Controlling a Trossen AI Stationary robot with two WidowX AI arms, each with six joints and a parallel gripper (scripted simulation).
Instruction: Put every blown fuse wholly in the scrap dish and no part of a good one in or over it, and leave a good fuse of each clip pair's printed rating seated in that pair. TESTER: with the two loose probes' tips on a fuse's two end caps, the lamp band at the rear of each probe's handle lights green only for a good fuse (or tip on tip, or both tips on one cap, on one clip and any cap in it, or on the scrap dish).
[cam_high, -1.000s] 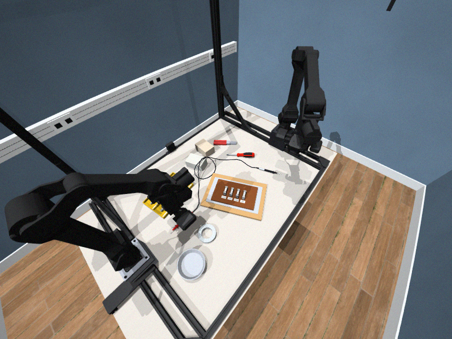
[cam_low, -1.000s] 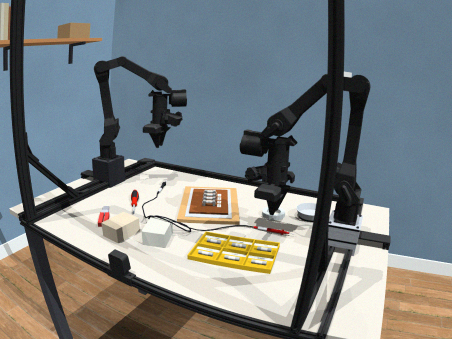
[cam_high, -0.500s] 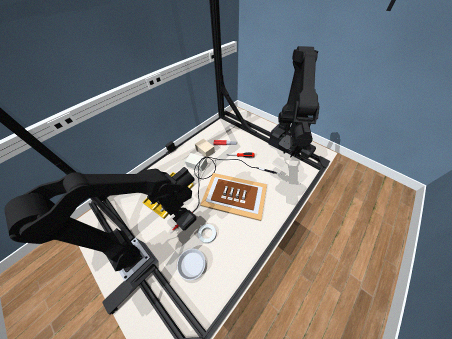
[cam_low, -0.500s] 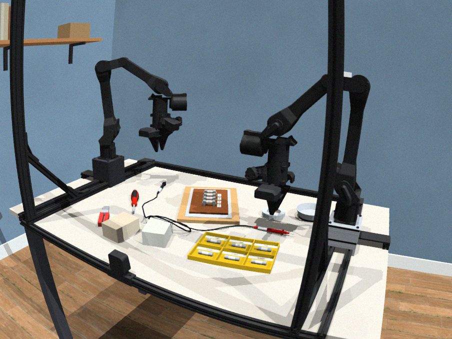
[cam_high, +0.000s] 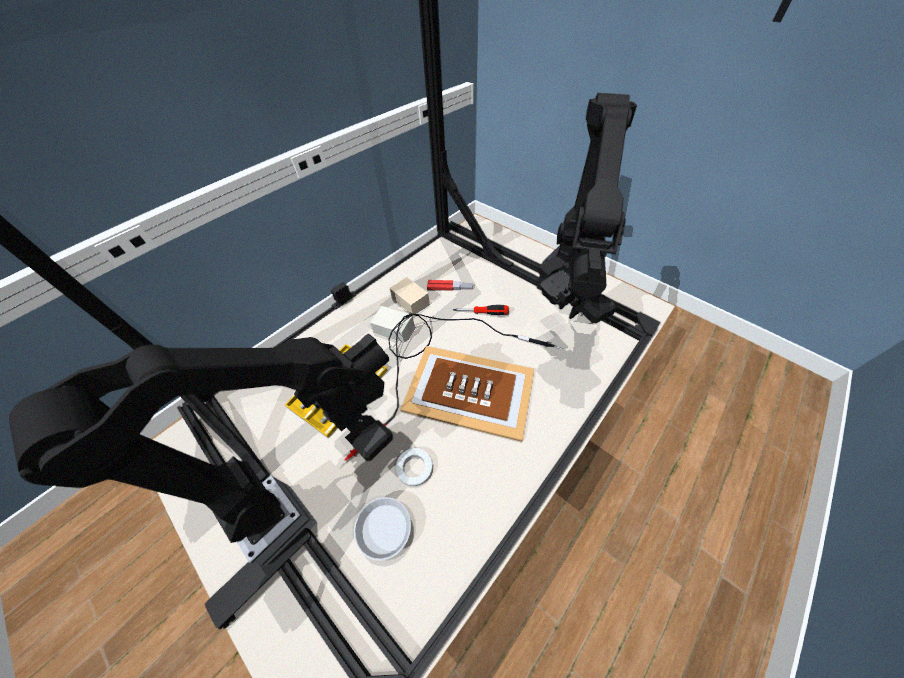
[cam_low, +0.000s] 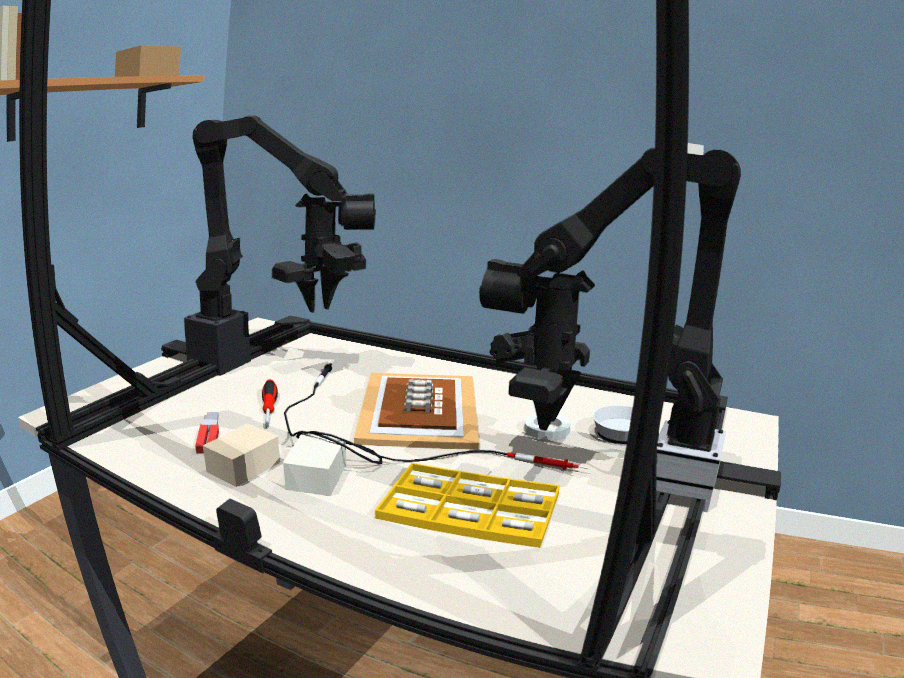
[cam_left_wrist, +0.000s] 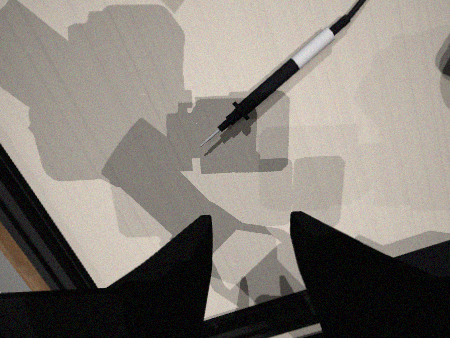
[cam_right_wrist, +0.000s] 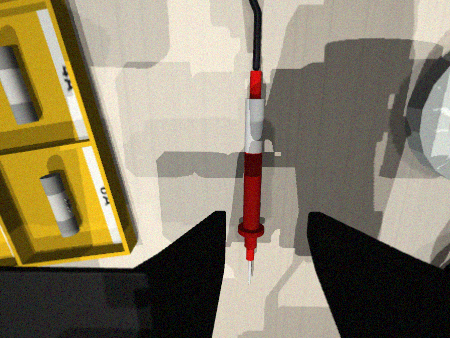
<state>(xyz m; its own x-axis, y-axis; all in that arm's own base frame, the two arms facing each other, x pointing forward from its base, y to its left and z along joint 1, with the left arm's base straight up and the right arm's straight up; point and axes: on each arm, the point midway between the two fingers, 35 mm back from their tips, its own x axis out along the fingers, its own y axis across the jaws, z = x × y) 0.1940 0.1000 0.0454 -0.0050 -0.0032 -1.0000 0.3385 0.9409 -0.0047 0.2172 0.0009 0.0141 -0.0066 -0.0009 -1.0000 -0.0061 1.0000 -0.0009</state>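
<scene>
Left claw (cam_high: 584, 316) (cam_low: 319, 309) (cam_left_wrist: 251, 215): one, fingers part-spread, nothing between them; raised above the counter (cam_high: 467, 503) (cam_low: 328, 540) (cam_left_wrist: 400, 150) (cam_right_wrist: 145, 200), near the black probe (cam_high: 536, 341) (cam_low: 322, 375) (cam_left_wrist: 265, 87).

Right claw (cam_high: 359, 436) (cam_low: 544, 427) (cam_right_wrist: 267, 214): one, fingers part-spread, nothing gripped; above the red probe (cam_high: 351, 455) (cam_low: 544, 460) (cam_right_wrist: 252, 185).

Probes: two, lying loose, tips well apart, lamp bands whitish.

Yellow tray (cam_high: 312, 415) (cam_low: 460, 531) (cam_right_wrist: 131, 240): six compartments, one fuse in each. Label "4A" legible at one; others too small or blurred to tell.

Fuse board (cam_high: 523, 408) (cam_low: 467, 430): wooden border, brown centre, four clip pairs, a fuse across each, small white labels alongside; ratings too small to tell.

Scrap dish (cam_high: 359, 536) (cam_low: 613, 432): round, grey, near the right arm's base; no fuse visible inside.

Pale ring (cam_high: 403, 467) (cam_low: 533, 432) (cam_right_wrist: 435, 120): flat, between dish and board.

Sundries: red-and-black screwdriver (cam_high: 492, 310) (cam_low: 269, 397); tan block (cam_high: 410, 295) (cam_low: 240, 456); white block (cam_high: 387, 321) (cam_low: 313, 467).
</scene>
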